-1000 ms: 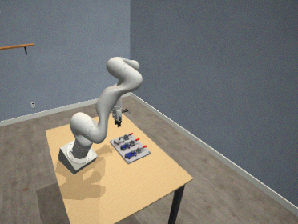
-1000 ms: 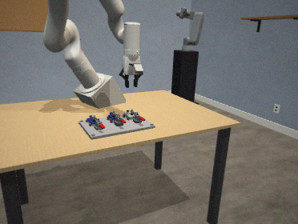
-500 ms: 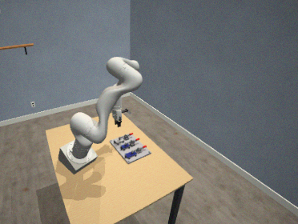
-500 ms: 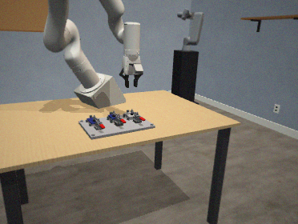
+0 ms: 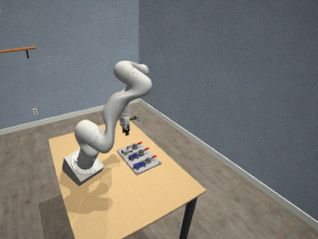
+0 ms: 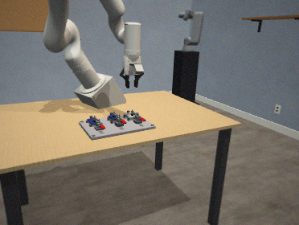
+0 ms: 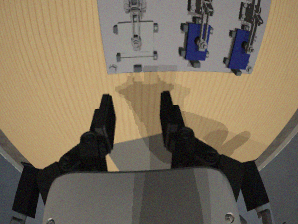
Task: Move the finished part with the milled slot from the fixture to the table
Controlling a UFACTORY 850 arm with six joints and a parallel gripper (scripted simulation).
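Note:
A grey fixture plate (image 7: pixel 182 19) lies on the wooden table and holds three nests in a row. Two blue blanks (image 7: pixel 197 38) (image 7: pixel 241 46) sit in the other nests under their clamps. The finished part is the far one in the top view (image 5: pixel 128 149) and the right one in the exterior view (image 6: pixel 130 115). My gripper (image 7: pixel 136 104) (image 6: pixel 132 83) hangs well above the table, short of the plate (image 6: pixel 117 124). It is partly open and empty.
My arm's base (image 5: pixel 83 166) stands on the table beside the plate. A second robot arm on a black pedestal (image 6: pixel 186 72) stands behind the table's far corner. The table edge lies a little beyond the plate.

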